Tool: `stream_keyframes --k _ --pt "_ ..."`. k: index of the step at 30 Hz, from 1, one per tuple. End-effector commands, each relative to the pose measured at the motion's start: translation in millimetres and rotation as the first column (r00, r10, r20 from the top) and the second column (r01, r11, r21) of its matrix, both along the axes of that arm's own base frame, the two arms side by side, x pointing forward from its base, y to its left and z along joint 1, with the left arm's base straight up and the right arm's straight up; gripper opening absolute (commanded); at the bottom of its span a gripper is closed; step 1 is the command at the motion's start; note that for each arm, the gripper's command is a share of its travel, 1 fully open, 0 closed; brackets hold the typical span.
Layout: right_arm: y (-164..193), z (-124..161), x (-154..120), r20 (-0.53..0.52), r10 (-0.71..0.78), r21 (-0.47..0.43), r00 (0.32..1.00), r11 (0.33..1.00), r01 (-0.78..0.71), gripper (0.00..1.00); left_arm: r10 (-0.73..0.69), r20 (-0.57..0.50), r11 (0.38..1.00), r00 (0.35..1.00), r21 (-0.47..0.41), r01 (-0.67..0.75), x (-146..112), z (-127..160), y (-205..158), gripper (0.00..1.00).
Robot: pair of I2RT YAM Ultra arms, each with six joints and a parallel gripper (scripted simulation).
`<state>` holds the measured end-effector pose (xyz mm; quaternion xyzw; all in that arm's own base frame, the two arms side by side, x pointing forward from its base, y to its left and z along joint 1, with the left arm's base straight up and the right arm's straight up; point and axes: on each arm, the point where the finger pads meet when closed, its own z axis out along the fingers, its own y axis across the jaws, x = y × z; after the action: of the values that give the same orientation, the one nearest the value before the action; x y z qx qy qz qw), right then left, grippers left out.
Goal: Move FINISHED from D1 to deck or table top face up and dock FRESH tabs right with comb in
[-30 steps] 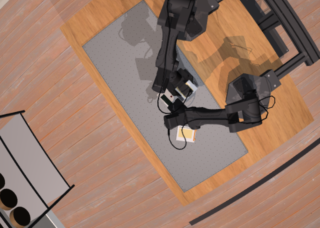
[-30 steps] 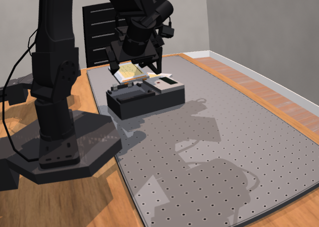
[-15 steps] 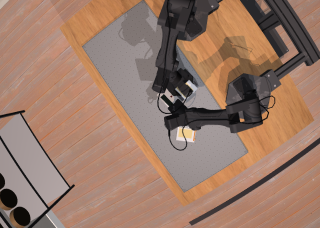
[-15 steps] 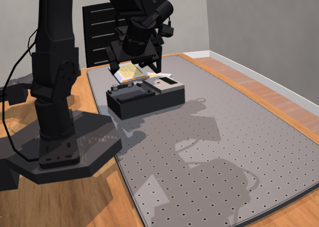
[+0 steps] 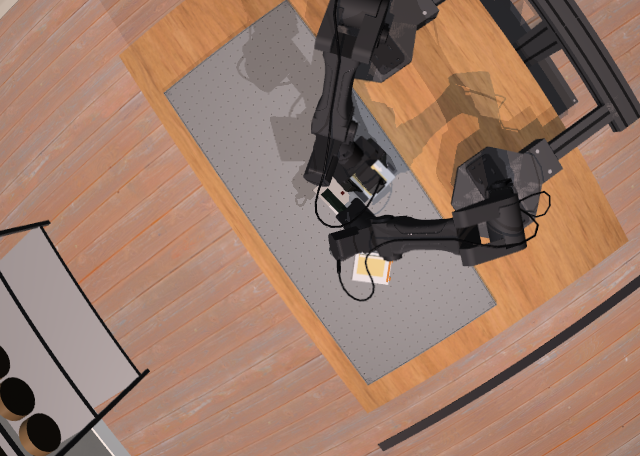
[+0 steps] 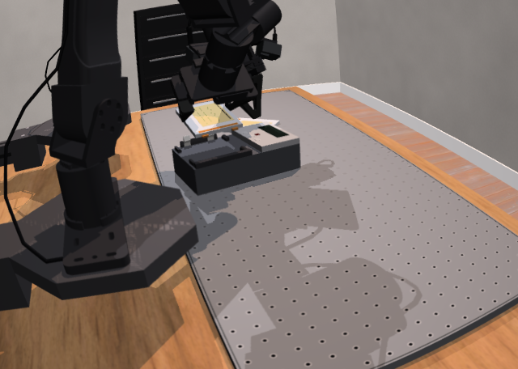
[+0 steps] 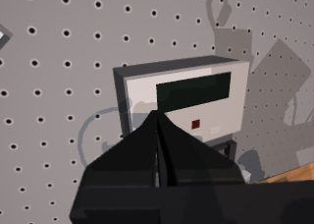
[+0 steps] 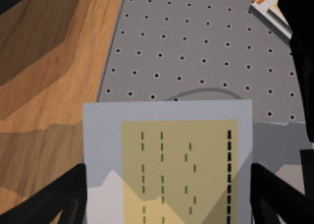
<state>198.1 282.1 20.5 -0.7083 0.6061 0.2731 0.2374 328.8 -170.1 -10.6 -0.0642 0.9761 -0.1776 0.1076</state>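
FINISHED [image 6: 205,116] [image 8: 179,172], pale with a yellow printed gel facing up, is held by its two side edges above D1's slot end. My right gripper [image 6: 215,112] [image 8: 167,173] is shut on it. D1 [image 6: 251,164] [image 7: 237,96] has an empty bay and a panel with a dark display. My left gripper [image 5: 341,214] [image 7: 156,117] is shut with nothing between its fingers, beside the display panel. FRESH [image 5: 371,266] [image 6: 268,120] [image 8: 261,7] lies on the deck beyond my left arm's wrist; its comb cannot be made out.
The perforated deck [image 5: 248,182] [image 6: 418,214] carries D1 and FRESH, with wooden table top [image 5: 180,105] around it. Both arms reach in close together over D1; my left arm [image 8: 304,52] stands at the right edge of the right wrist view.
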Motion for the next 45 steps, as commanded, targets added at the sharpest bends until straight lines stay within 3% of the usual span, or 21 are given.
stream_keyframes --k 1,33,45 --pt "1.5 1.7 -0.4 0.008 0.004 0.017 1.0 1.0 -0.004 0.0 -0.001 0.027 1.0 1.0 -0.017 0.002 2.3 15.7 1.3 0.0" --pt "1.5 1.7 -0.4 0.008 0.004 0.017 1.0 1.0 -0.004 0.0 0.0 0.024 1.0 1.0 -0.017 0.001 0.7 17.1 2.8 0.0" --pt "1.5 1.7 -0.4 0.008 0.004 0.017 1.0 1.0 -0.004 0.0 -0.001 0.029 1.0 1.0 -0.019 0.002 -2.9 31.8 7.9 0.0"
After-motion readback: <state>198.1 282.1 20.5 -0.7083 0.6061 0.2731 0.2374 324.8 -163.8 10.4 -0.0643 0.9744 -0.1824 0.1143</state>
